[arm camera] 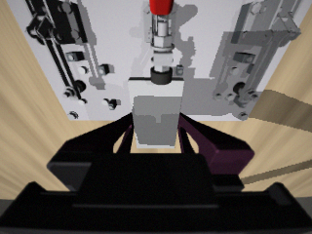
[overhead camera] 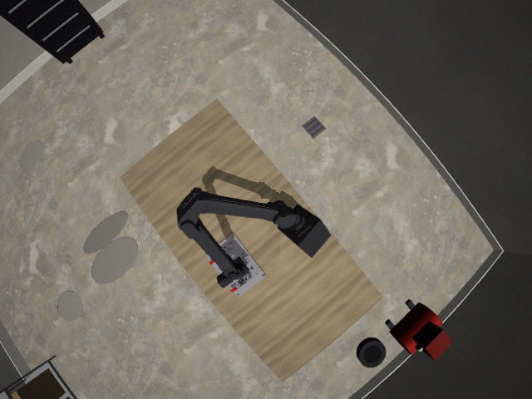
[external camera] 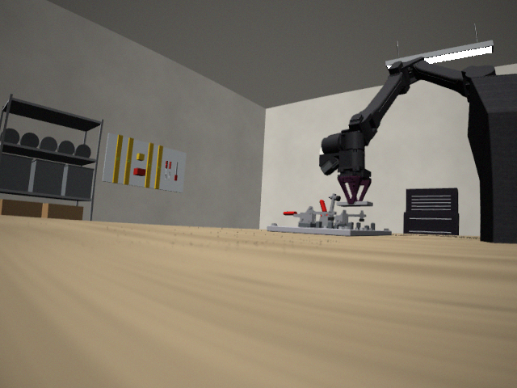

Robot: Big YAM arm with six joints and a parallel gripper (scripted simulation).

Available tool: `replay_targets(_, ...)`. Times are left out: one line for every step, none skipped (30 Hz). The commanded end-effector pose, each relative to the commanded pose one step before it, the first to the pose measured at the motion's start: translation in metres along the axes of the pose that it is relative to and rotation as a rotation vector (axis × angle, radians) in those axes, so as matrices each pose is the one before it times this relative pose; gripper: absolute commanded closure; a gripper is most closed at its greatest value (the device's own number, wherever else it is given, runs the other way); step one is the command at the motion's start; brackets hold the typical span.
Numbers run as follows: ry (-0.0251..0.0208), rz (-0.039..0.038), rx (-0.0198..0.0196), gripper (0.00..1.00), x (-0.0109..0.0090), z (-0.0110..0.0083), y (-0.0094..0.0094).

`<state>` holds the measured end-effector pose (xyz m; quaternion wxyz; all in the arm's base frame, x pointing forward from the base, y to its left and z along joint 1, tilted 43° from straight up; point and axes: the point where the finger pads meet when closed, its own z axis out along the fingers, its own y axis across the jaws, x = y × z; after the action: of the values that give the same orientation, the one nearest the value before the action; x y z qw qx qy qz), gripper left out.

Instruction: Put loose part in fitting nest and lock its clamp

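My gripper (external camera: 353, 202) (arm camera: 155, 117) is shut on the loose part (external camera: 366, 204) (arm camera: 156, 132), a flat grey rectangular plate. The part is held level above the front of the fixture plate (external camera: 287, 229) (arm camera: 119, 29), not touching it. The middle clamp has its red handle (external camera: 322, 206) (arm camera: 161, 6) tilted up and its bar raised; the bar's black tip (external camera: 336, 197) (arm camera: 161, 76) shows just beyond the part's far edge. The part hides the middle nest in the wrist view. Pads and blocks of the left nest (arm camera: 103, 69) and right nest (arm camera: 245, 58) show, with clamp bars extended over both.
In the exterior view an outer clamp's red handle (external camera: 289, 213) lies low and level. The fixture stands on the wooden table (overhead camera: 317, 300). The arm's dark base (overhead camera: 315, 240) stands at the table's edge. Outer clamps flank the held part on both sides.
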<state>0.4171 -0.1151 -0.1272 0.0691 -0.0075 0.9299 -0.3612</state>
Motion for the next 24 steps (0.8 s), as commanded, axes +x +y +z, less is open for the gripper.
replay_targets(-0.04364,-0.00103,0.00074,1.00,-0.01767,-0.01589,0.00038)
replay_targets(-0.00352,0.00050,0.00021,1.00,-0.00115,0.00031,-0.00010)
replay_targets(0.00000,0.00000,0.00000,1.00,0.00000,0.00000,0.00000)
replay_targets(0.00000,0.00000,0.00000,1.00,0.00000,0.00000,0.00000)
replay_targets(-0.00435,0.00062,0.00028,1.00,-0.00142,0.00038,-0.00013)
replay_targets(-0.00522,0.00191,0.00036,1.00,-0.00170,0.00046,-0.00017)
replay_targets(-0.00154,0.00326,0.00033,1.00,-0.00079,0.00093,-0.00057)
replay_targets(0.00858,0.00126,0.00055,1.00,0.00263,0.00395,-0.00073)
replay_targets(0.01228,-0.00089,0.00029,1.00,0.00419,0.00524,0.00002)
replay_targets(0.01420,-0.00139,0.00016,1.00,0.00506,0.00586,0.00011)
replay_targets(0.01335,0.00053,0.00027,1.00,0.00470,0.00558,-0.00070)
replay_targets(0.00249,0.00152,-0.00003,1.00,0.00088,0.00180,-0.00077)
replay_targets(0.00008,-0.00011,-0.00038,1.00,0.00008,0.00110,0.00008)
replay_targets(-0.00042,0.00033,-0.00035,1.00,-0.00030,0.00116,0.00002)
replay_targets(-0.00092,0.00077,-0.00032,1.00,-0.00068,0.00121,-0.00004)
replay_targets(-0.00060,0.00051,-0.00014,1.00,-0.00046,0.00130,-0.00004)
replay_targets(0.00013,-0.00012,0.00005,1.00,0.00009,0.00139,0.00000)
replay_targets(0.00013,-0.00012,0.00005,1.00,0.00010,0.00146,0.00000)
replay_targets(0.00051,-0.00047,-0.00008,1.00,0.00039,0.00152,0.00007)
replay_targets(0.00000,0.00000,0.00000,1.00,0.00000,0.00000,0.00000)
replay_targets(0.00000,0.00000,0.00000,1.00,0.00000,0.00000,0.00000)
replay_targets(0.00491,-0.00435,-0.00017,1.00,0.00376,0.00170,0.00054)
replay_targets(-0.00177,0.00152,-0.00025,1.00,-0.00134,0.00153,-0.00014)
replay_targets(-0.00209,0.00185,0.00016,1.00,-0.00162,0.00156,-0.00025)
